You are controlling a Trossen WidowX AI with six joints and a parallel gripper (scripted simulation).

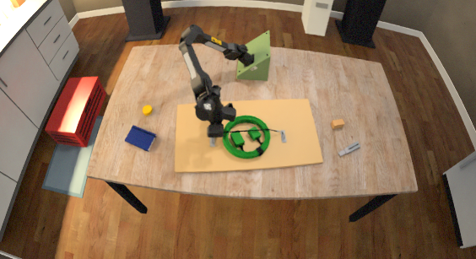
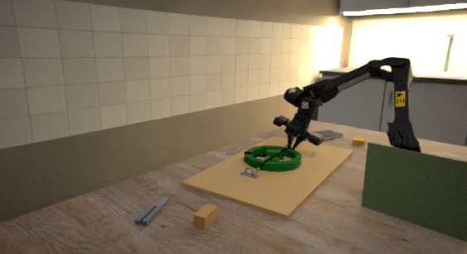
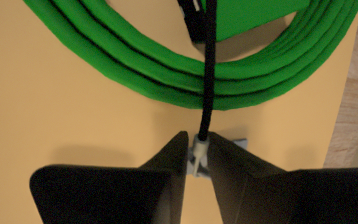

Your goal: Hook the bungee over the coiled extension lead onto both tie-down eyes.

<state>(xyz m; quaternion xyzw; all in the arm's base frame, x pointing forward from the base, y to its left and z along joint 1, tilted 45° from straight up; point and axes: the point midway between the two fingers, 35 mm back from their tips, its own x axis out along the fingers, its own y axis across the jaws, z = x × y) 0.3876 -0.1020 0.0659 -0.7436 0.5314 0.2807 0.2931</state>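
Slim black jointed arm, yellow label, black wedge-fingered gripper, white wrist mark.

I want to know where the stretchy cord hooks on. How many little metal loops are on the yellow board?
2. One tie-down eye sits right of the green coil in the top view; the other is on its opposite side, between the gripper fingers.
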